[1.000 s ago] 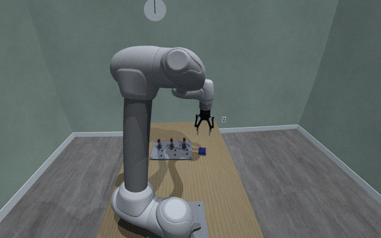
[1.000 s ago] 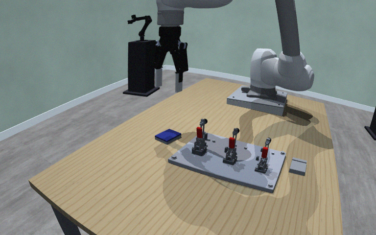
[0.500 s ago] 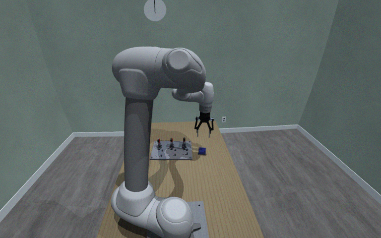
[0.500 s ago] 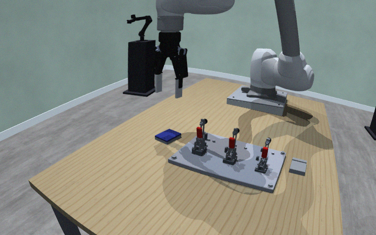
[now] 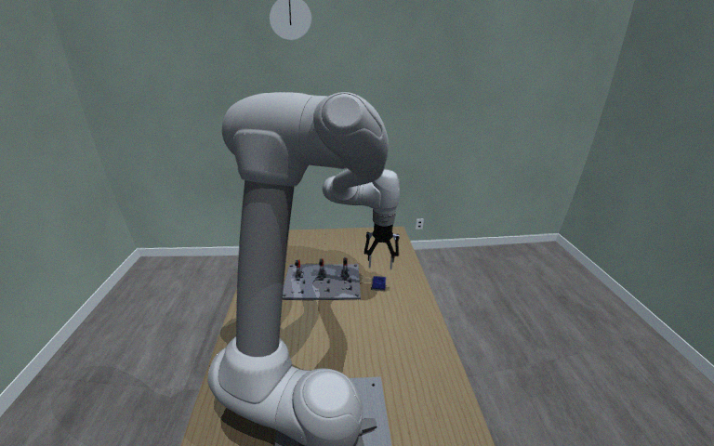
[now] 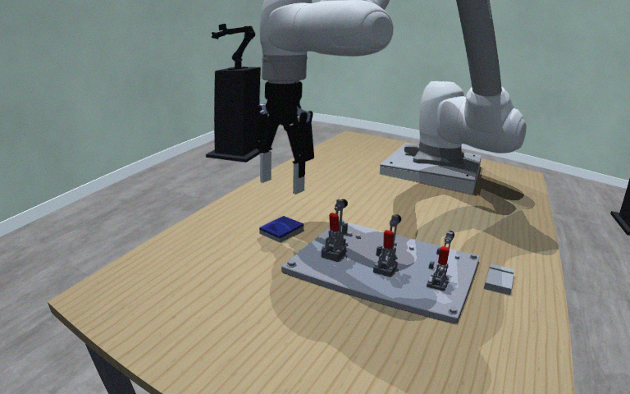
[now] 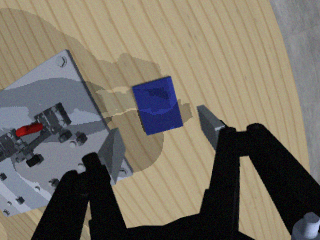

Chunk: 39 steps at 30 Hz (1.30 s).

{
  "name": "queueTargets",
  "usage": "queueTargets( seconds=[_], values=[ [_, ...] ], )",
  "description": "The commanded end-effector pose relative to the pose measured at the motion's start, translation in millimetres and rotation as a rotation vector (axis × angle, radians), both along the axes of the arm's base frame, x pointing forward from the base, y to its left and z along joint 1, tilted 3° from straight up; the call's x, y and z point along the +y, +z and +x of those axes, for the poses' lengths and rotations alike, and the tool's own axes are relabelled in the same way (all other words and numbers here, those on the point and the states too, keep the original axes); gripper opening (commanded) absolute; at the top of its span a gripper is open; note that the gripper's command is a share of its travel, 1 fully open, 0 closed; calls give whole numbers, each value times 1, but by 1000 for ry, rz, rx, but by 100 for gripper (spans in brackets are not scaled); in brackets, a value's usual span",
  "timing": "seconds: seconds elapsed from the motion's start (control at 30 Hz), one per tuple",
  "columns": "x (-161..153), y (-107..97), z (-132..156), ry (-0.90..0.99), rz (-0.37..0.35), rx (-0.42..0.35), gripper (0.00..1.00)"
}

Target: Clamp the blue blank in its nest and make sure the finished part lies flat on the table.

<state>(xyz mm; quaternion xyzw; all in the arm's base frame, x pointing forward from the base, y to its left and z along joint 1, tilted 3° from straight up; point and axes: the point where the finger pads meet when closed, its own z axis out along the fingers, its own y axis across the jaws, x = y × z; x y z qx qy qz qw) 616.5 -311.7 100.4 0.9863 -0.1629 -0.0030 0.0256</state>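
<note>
Exterior view, blank (image 5: pixel 378 282) (image 6: pixel 281 227) (image 7: pixel 157 105) on wood tbl (image 5: pixel 390 336) (image 6: pixel 185 259) (image 7: pixel 200 50), grey flr (image 5: pixel 526 325) (image 6: pixel 41 278) (image 7: pixel 300 30), green walls (image 5: pixel 473 105) (image 6: pixel 116 69).

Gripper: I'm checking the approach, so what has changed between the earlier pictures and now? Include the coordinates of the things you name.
The gripper (image 5: pixel 381 266) (image 6: pixel 281 185) (image 7: pixel 160 128) has come down, closer to the table's height; its fingers look as far apart as before. Nothing was taken hold of or let go. The blank (image 5: pixel 378 282) (image 6: pixel 281 227) (image 7: pixel 158 106), the finished part (image 6: pixel 499 279) and the three clamps stayed as they were.
</note>
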Motion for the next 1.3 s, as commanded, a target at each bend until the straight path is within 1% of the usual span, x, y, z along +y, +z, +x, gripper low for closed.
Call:
queueTargets(
  seconds=[0.0,0.17,0.33,0.4,0.67,1.27],
  values=[
    [-1,-17,0,0,0,0,58],
    [-2,-39,0,0,0,0,58],
    [-3,-55,-1,0,0,0,58],
    [-3,-55,-1,0,0,0,58],
    [-3,-66,-1,0,0,0,58],
    [-3,-67,-1,0,0,0,58]
  ],
)
